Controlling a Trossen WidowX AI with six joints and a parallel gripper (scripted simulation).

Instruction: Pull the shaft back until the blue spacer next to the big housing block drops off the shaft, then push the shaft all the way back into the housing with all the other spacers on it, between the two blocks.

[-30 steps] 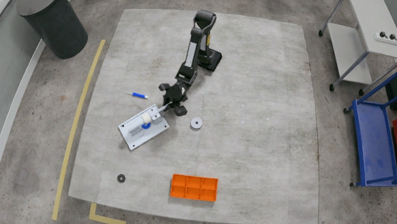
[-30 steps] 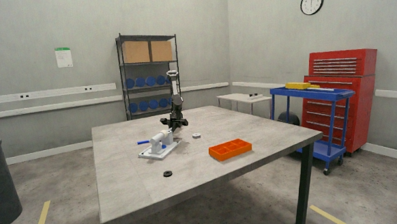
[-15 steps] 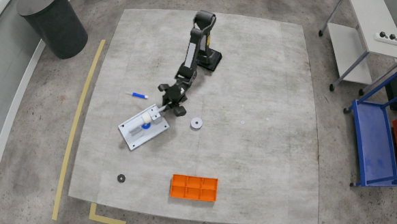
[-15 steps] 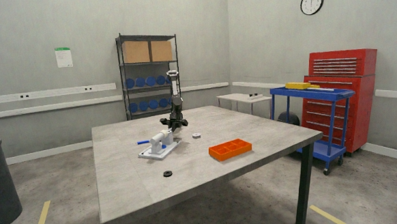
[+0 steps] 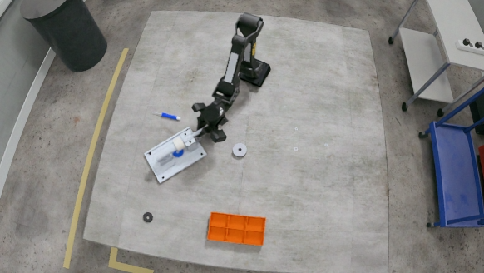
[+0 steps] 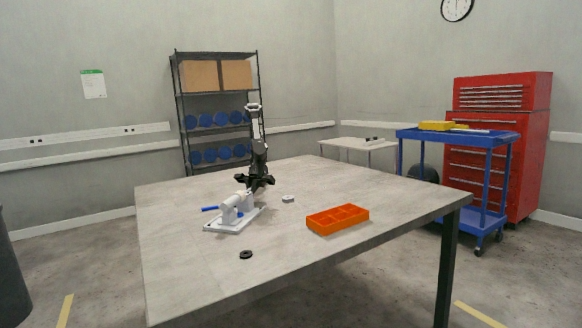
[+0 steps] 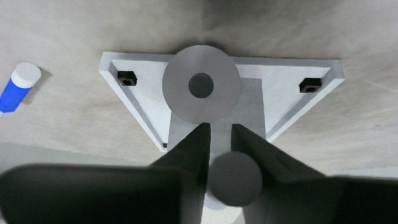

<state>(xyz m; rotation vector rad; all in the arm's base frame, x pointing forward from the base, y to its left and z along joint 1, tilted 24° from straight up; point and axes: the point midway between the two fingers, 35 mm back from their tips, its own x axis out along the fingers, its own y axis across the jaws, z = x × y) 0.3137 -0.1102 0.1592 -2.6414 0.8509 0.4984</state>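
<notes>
A light grey baseplate [image 5: 173, 156] lies left of the table's centre. On it stand the big housing block [image 5: 163, 158] and a smaller block [image 5: 191, 142]. A white spacer [image 5: 179, 144] sits on the shaft [image 5: 196, 134] between the blocks. A blue spacer [image 5: 178, 154] lies on the plate beside the big block; it also shows in the exterior view [image 6: 240, 214]. My gripper [image 5: 204, 131] is shut on the shaft's outer end [image 7: 235, 177]. In the wrist view a grey round face with a dark hole [image 7: 201, 85] stands on the plate [image 7: 280, 95] beyond the fingers.
A blue-and-white pen-like tool [image 5: 170, 116] lies on the table behind the plate. A grey disc [image 5: 238, 148] lies right of the plate, a black ring [image 5: 145, 215] near the front left. An orange compartment tray [image 5: 236, 227] sits at the front edge.
</notes>
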